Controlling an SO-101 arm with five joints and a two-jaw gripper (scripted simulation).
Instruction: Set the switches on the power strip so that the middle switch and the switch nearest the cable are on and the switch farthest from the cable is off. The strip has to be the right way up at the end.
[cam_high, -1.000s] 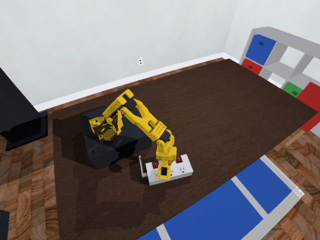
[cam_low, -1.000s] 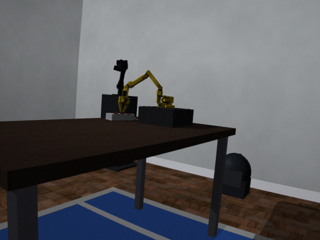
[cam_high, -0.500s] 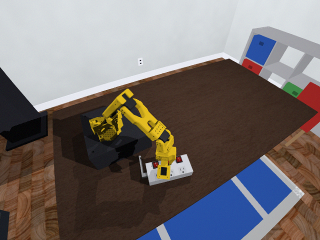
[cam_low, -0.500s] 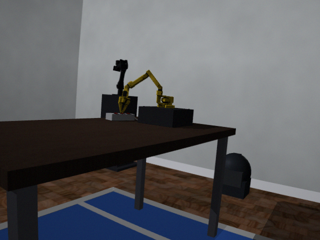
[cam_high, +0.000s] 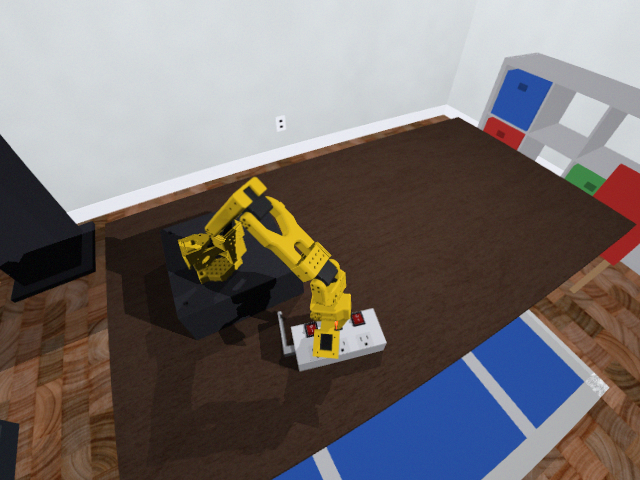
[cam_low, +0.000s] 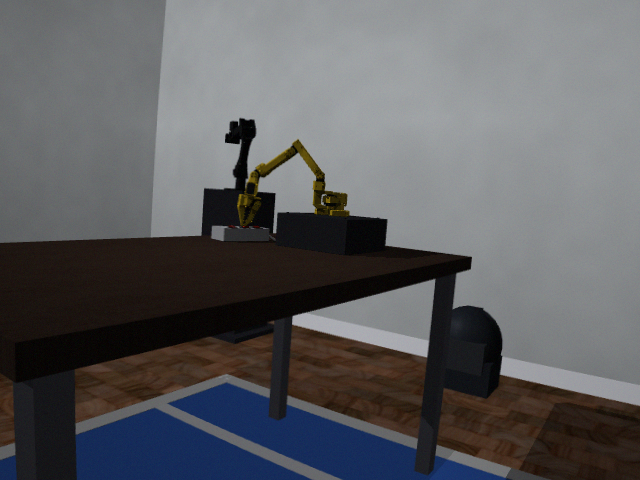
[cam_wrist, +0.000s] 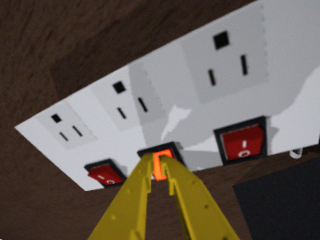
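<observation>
From the top view, your white, boxy power strip (cam_high: 338, 339) lies face up near the table's (cam_high: 465, 206) blue-mat edge, just beside the black base block (cam_high: 227, 289). In the wrist view, your gripper (cam_wrist: 159, 167), pinched together and empty, touches the glowing middle switch (cam_wrist: 160, 159); matte red rockers (cam_wrist: 242, 141) flank it.

A dark brown wooden surface (cam_high: 439, 217) is carrying two things directly on its top: a black block (cam_high: 227, 289) sitting toward the wall side, with the yellow arm's base mounted on it, and a white power strip (cam_high: 361, 348) lying flat, sockets and red switches facing up, just beside the block on the side nearer the blue floor mat. Dark legs are holding the surface above a wood-patterned floor.
</observation>
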